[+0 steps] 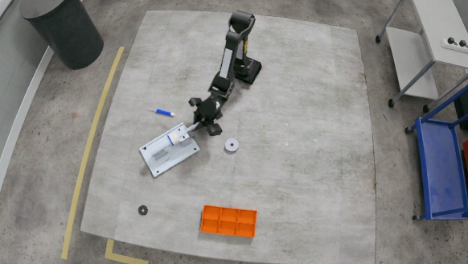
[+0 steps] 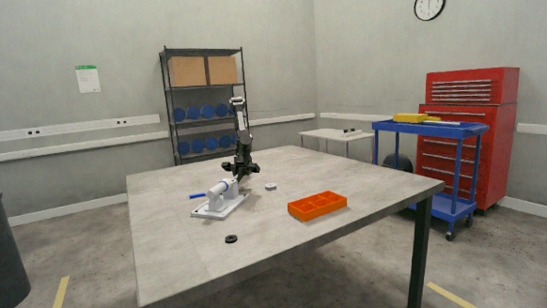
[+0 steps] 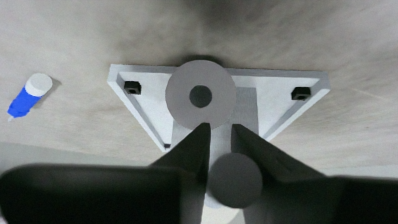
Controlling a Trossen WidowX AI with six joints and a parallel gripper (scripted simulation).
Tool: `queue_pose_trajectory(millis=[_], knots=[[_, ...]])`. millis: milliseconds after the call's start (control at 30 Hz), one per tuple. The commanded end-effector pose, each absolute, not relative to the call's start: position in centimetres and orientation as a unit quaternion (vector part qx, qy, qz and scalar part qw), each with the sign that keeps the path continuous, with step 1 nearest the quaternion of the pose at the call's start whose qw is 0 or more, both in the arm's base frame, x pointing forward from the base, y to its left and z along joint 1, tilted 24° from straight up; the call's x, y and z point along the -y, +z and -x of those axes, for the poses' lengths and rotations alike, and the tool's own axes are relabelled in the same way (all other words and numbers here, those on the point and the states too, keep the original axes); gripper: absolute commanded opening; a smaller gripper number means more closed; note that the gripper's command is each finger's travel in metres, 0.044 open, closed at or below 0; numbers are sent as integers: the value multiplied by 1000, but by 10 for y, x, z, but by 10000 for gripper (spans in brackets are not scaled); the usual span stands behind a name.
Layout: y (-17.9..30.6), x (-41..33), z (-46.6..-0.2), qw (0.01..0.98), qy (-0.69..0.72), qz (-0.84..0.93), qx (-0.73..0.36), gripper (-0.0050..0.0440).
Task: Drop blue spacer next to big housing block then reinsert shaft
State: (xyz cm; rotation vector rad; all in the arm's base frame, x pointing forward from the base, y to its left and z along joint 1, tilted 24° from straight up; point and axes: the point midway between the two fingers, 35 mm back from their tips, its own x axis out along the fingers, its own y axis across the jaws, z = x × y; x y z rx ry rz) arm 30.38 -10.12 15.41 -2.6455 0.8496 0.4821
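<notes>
A light grey baseplate [image 1: 169, 150] carries the housing blocks and a pale shaft [image 1: 178, 136] lying across them. A blue spacer [image 1: 170, 139] sits on the shaft beside white ones; it also shows in the exterior view [image 2: 226, 186]. My gripper [image 1: 195, 126] is at the shaft's free end and is shut on it. In the wrist view the fingers close on the shaft, whose round grey end [image 3: 235, 180] faces the camera. Beyond it stands a round grey part with a centre hole [image 3: 201, 95] over the baseplate [image 3: 280, 100]. The spacers are hidden in this view.
A blue and white pen-like part [image 1: 165, 112] lies on the table left of the gripper, and it also shows in the wrist view [image 3: 27, 95]. A white disc [image 1: 231, 145] lies to the right of the plate. A black ring [image 1: 141, 208] and an orange tray [image 1: 228, 220] sit near the front edge.
</notes>
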Motion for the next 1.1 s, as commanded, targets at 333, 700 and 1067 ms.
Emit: queue_pose_trajectory(millis=[333, 700, 1067], knots=[[160, 100, -301, 163, 157, 927, -298, -50], [160, 100, -300, 163, 158, 927, -298, -50], [159, 99, -300, 163, 157, 927, -298, -50]])
